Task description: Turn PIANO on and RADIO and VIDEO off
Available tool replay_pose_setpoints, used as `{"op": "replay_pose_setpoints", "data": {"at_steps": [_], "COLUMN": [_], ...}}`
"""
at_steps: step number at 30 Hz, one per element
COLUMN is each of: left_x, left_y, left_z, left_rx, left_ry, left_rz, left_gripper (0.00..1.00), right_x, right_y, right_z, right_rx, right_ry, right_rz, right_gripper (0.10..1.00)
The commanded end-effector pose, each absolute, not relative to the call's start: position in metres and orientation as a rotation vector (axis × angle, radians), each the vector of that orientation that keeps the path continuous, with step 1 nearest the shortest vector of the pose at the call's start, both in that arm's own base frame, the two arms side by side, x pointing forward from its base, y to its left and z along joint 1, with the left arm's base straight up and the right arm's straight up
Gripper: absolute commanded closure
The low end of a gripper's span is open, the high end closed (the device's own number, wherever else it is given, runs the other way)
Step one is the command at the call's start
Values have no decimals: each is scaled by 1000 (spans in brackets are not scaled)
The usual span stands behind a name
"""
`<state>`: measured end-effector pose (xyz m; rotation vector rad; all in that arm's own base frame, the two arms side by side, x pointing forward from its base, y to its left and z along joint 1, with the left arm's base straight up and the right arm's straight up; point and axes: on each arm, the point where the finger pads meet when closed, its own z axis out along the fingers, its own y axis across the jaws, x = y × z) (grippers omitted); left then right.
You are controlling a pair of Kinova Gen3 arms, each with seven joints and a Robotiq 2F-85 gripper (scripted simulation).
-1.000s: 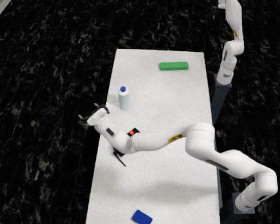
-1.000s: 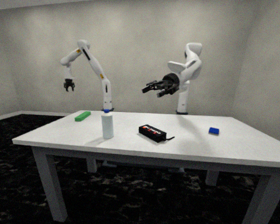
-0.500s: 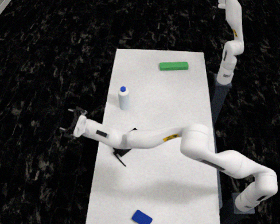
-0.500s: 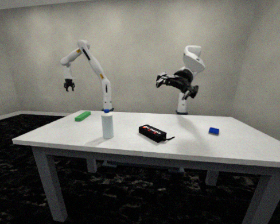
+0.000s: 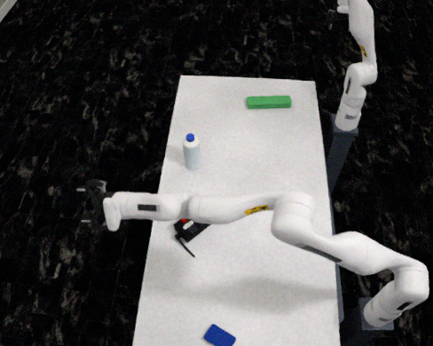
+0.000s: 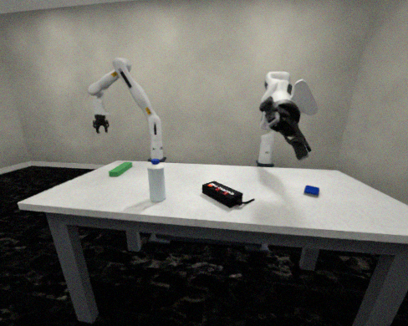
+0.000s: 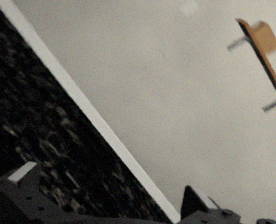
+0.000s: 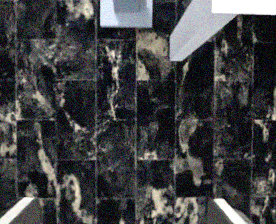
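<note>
The black power strip (image 5: 199, 230) (image 6: 221, 194) lies on the table, its face with red switches and white labels upward. In the exterior view the switch near its left end looks brighter orange than the others. The labels are too blurred to read, and the left arm hides part of the strip in the top view. My left gripper (image 5: 83, 205) (image 6: 305, 153) (image 7: 112, 190) is open and empty, high up and beyond the table's edge in the top view, away from the strip. My right gripper (image 6: 100, 131) (image 8: 124, 202) is open and empty, far from the strip.
A white bottle with a blue cap (image 5: 192, 155) (image 6: 156, 184) stands near the strip. A green block (image 5: 269, 102) (image 6: 120, 169) and a blue block (image 5: 219, 335) (image 6: 312, 191) lie at opposite ends of the table (image 5: 252, 146) (image 6: 279, 205). The strip's cable (image 5: 187, 248) (image 6: 248, 201) lies beside it.
</note>
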<state>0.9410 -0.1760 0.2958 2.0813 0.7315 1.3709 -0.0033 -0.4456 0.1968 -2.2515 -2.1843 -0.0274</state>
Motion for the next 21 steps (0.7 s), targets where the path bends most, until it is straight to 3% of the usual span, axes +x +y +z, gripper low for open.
{"op": "replay_pose_setpoints", "data": {"at_steps": [1,21], "left_x": [947,922], "left_y": [-165,-131], "left_z": [285,217], "left_rx": [2016,1583], "left_ry": [943,1802], "left_rz": [1330,925], "left_gripper": [1,1], "right_x": [-8,-8], "right_y": [-450,-450], "right_z": [200,200], "right_rx": [-2242,-2242], "right_ry": [-2201,-2201], "right_rz": [0,0], "right_gripper": [99,99]}}
